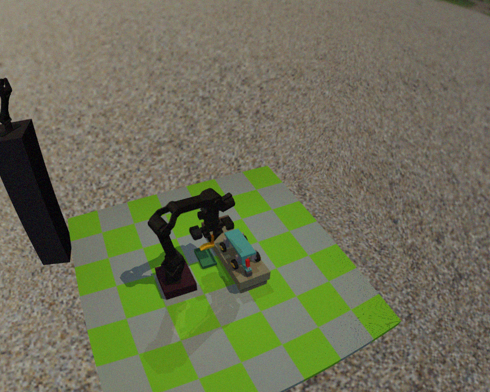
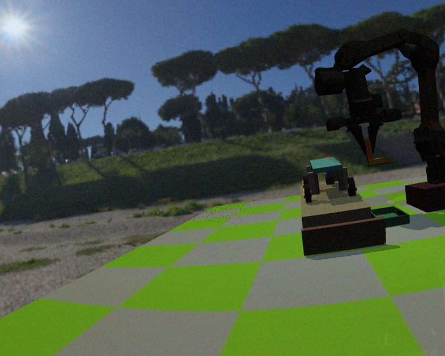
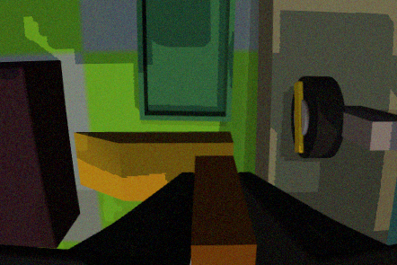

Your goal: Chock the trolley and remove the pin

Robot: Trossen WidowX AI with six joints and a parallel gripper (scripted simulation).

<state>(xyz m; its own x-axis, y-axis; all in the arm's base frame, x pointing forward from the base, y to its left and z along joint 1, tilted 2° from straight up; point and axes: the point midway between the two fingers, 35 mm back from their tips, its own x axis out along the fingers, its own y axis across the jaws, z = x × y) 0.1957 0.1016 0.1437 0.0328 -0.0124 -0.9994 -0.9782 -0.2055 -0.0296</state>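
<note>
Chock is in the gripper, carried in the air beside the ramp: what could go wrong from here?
1. The gripper pinches only the orange handle, so the yellow chock could swing or slip on contact.
2. Nudging a wheel could roll the trolley, held only by the red-headed stop pin.
3. A drop here might land in the green tray below.

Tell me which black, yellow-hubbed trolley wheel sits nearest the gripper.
The tray-side wheel at the end away from the red-headed pin; others lie farther off.
</note>
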